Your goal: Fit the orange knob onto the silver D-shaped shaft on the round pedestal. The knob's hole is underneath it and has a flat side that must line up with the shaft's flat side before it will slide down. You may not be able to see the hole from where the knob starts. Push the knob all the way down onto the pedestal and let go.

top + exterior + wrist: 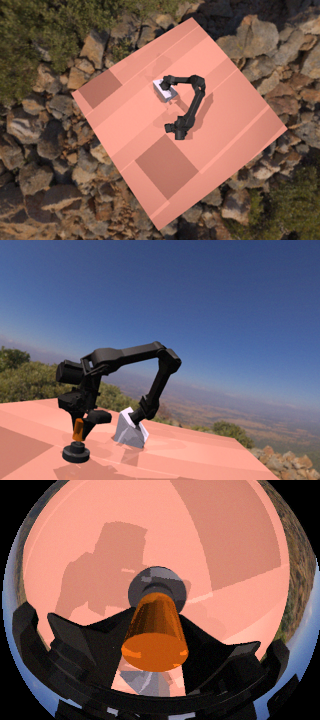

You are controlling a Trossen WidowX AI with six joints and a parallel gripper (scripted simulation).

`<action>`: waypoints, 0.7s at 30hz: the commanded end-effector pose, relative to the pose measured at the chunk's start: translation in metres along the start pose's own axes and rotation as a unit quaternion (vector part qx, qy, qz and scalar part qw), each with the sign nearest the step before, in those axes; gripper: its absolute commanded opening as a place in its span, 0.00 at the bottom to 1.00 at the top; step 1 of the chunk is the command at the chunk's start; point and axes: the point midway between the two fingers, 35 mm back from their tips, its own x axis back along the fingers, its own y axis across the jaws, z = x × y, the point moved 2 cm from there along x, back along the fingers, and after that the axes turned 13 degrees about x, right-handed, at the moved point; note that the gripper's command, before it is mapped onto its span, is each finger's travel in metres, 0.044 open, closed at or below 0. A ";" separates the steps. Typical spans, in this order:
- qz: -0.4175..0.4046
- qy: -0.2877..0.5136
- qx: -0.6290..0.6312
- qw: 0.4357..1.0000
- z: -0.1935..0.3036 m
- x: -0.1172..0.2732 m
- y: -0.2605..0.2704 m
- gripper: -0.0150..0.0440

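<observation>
The orange knob (78,429) (156,630) is upright, leaning slightly, between the fingers of my gripper (79,427) (156,615), which is shut on it. The dark round pedestal (75,457) (172,577) stands on the table directly below, with a narrower round step on top. In the exterior view a short bit of grey shaft (78,442) shows in the small gap between the knob's lower end and the step. The shaft's flat side and the knob's hole are hidden. In the top view the arm covers the knob and pedestal.
The arm's base sits on a white and grey wedge-shaped block (165,96) (129,435), which stands beyond the pedestal in the exterior view. The pink table (219,129) (193,457) has shadows across it and ends at straight edges, with rocks outside.
</observation>
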 end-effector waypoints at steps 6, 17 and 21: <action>-0.002 0.001 0.013 1.000 0.002 0.004 0.001 0.25; -0.002 0.000 0.105 0.995 -0.003 0.002 -0.001 0.25; -0.002 0.000 0.105 0.995 -0.004 0.003 0.000 0.25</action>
